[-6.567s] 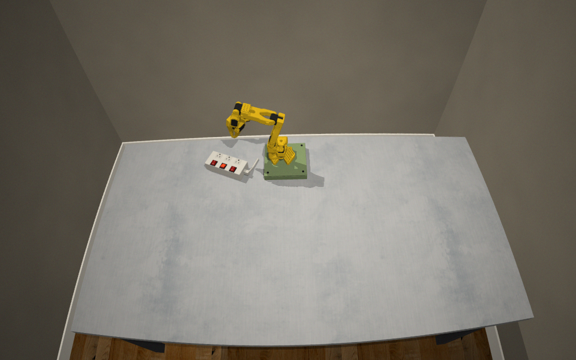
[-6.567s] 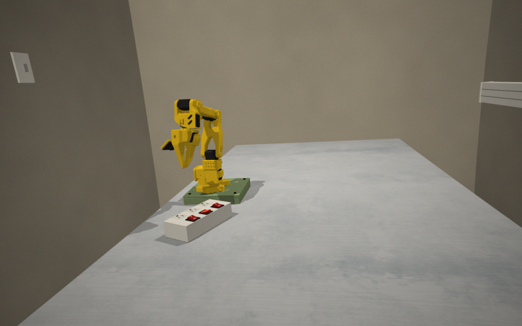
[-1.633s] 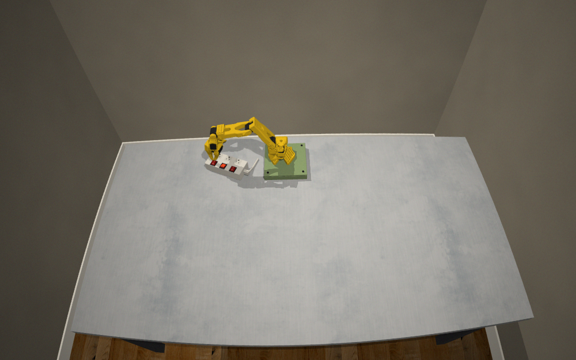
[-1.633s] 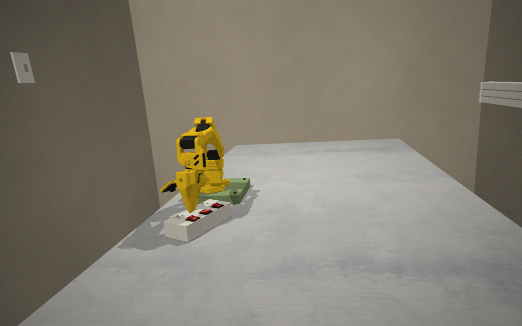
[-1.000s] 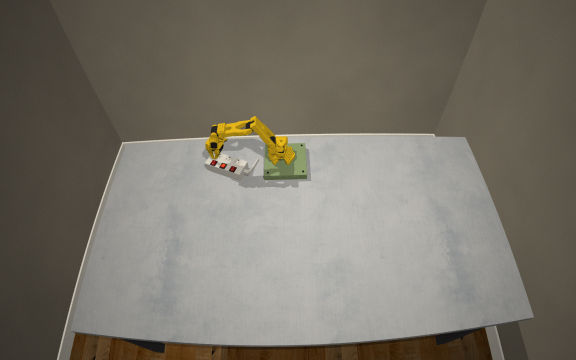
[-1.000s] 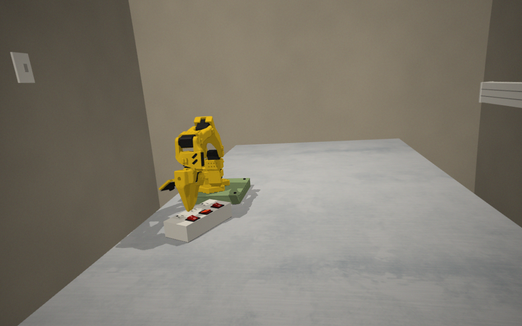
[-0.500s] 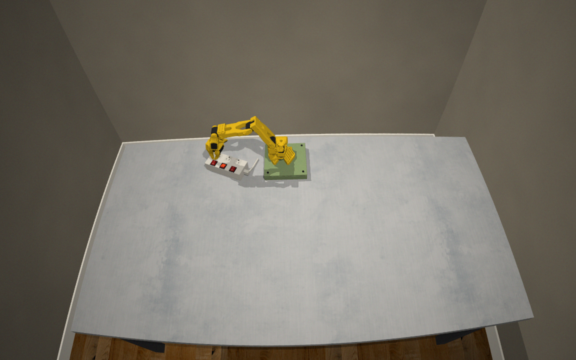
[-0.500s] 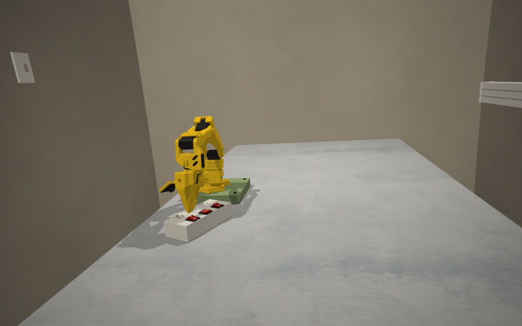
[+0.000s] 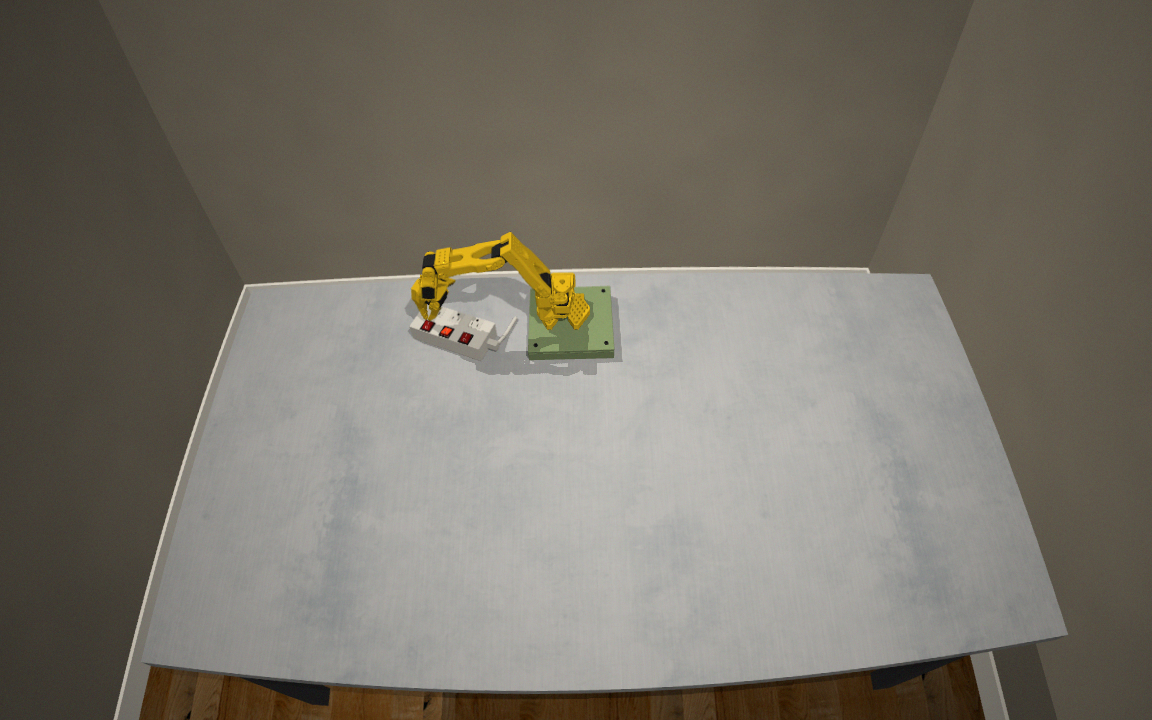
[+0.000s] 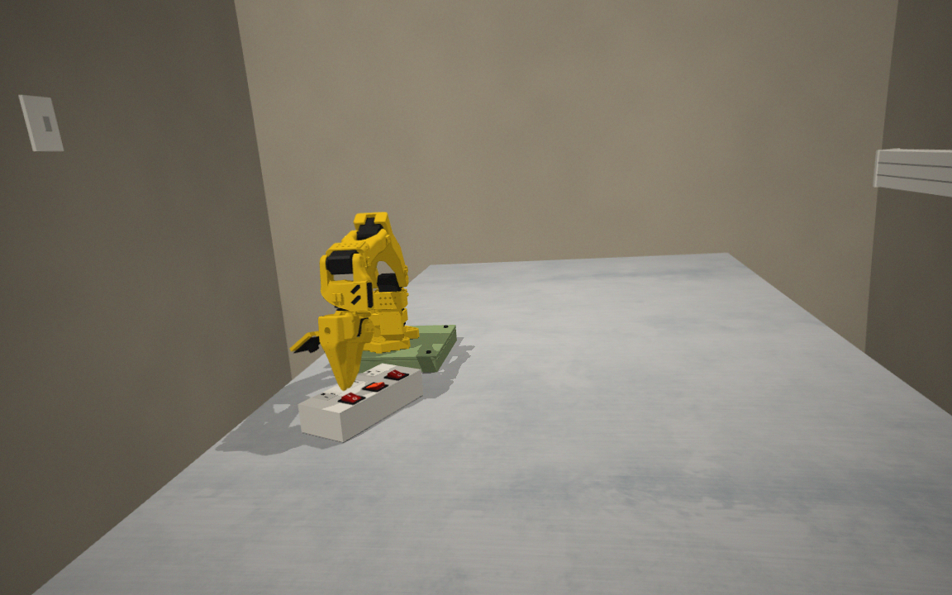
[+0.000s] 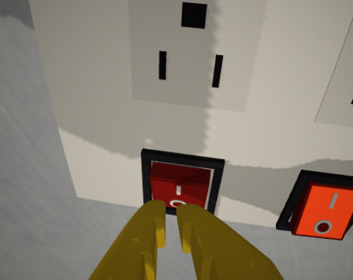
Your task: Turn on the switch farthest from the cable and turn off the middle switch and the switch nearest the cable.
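One white rectangular plastic power strip (image 10: 361, 403) is lying face up on the pale grey mottled worktop (image 10: 612, 444), near its far left corner and just beside the flat green square base plate (image 9: 593, 344) that is carrying the single yellow jointed robot arm (image 9: 508, 259). The strip is showing three red rocker switches (image 9: 445, 331) in black frames along one long edge and three outlets along the other; a short white cable stub (image 9: 501, 333) is sticking out of the end facing the base plate.

In the wrist view, two of the switches are showing. The end switch farthest from the cable (image 11: 181, 188) is looking dark red, with its rocker creased across the middle, while the middle switch (image 11: 322, 211) is glowing a brighter orange-red. How the third switch is set is too small to tell.

The arm's yellow two-fingered hand (image 11: 169, 213) is pointing down with its fingers clenched together on nothing, and its fingertips are touching the near edge of the end switch, over the circle mark.

Plain brown-grey walls are enclosing the worktop on three sides. One white wall plate (image 10: 40, 122) is sitting on the left wall, one long white fixture (image 10: 938, 173) is sitting on the right wall, and wooden flooring (image 9: 562, 702) is showing below the worktop's near edge.
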